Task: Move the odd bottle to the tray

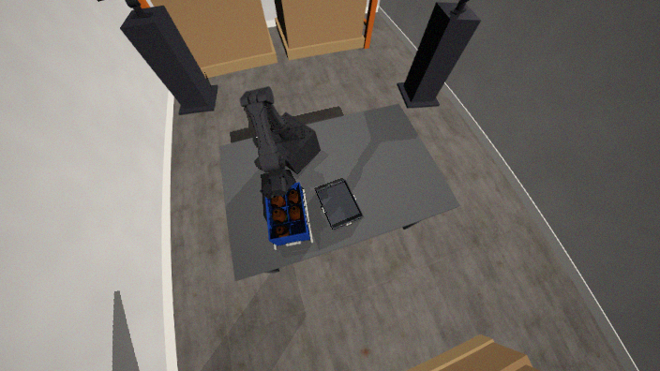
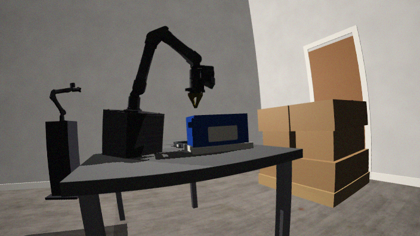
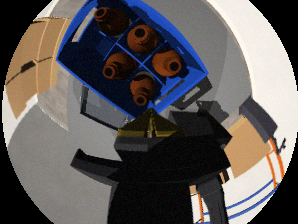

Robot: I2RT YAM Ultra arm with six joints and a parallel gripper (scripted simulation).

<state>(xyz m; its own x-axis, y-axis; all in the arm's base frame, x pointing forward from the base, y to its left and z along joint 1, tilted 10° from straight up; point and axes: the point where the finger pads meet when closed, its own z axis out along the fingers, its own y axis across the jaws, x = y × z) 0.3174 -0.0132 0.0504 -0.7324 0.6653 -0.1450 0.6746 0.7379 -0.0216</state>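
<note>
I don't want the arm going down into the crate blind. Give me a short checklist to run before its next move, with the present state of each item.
1. Gripper holds nothing: ok, fingers shut on nothing.
2. Gripper open enough to take a bottle neck: not ok, the tips meet in a point.
3. Gripper clear above the blue crate: ok, a gap shows in the exterior view.
4. All five bottles standing in the crate: ok, one cell is vacant.
5. Tray free beside the crate: ok, nothing on it.
6. Odd-necked bottle identified: cannot tell, the necks look alike at this size.
</note>
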